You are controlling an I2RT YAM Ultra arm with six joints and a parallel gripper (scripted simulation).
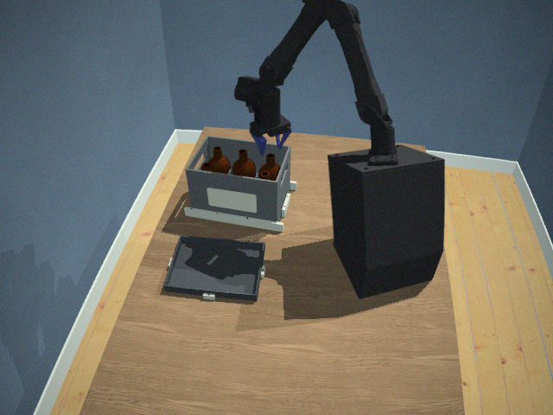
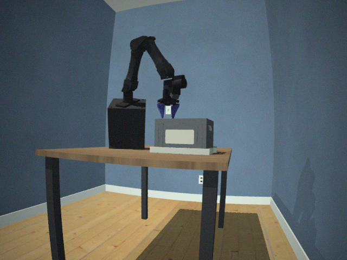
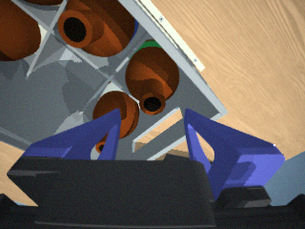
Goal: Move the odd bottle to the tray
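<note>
A grey crate (image 1: 200, 186) (image 2: 202, 131) (image 3: 202, 92) stands at the back left of the table and holds several brown bottles. Three bottles (image 1: 219, 161) (image 1: 243, 164) (image 1: 270, 165) show in the back row and two more (image 1: 205, 166) (image 1: 264, 174) peek out in front. My gripper (image 1: 269, 144) (image 2: 167, 116) (image 3: 152, 114) is open and empty, hanging just above the crate's right end. In the wrist view one bottle (image 3: 152, 72) stands between and beyond the blue fingers, and another bottle (image 3: 125, 107) is partly hidden behind the left finger. The dark tray (image 1: 243, 278) lies empty in front of the crate.
The arm's black pedestal (image 1: 388, 223) (image 2: 126, 125) stands to the right of the crate and tray. The crate sits on a pale base strip (image 1: 232, 220) (image 2: 182, 150). The wooden table (image 1: 268, 348) (image 2: 134, 159) stretches toward the front.
</note>
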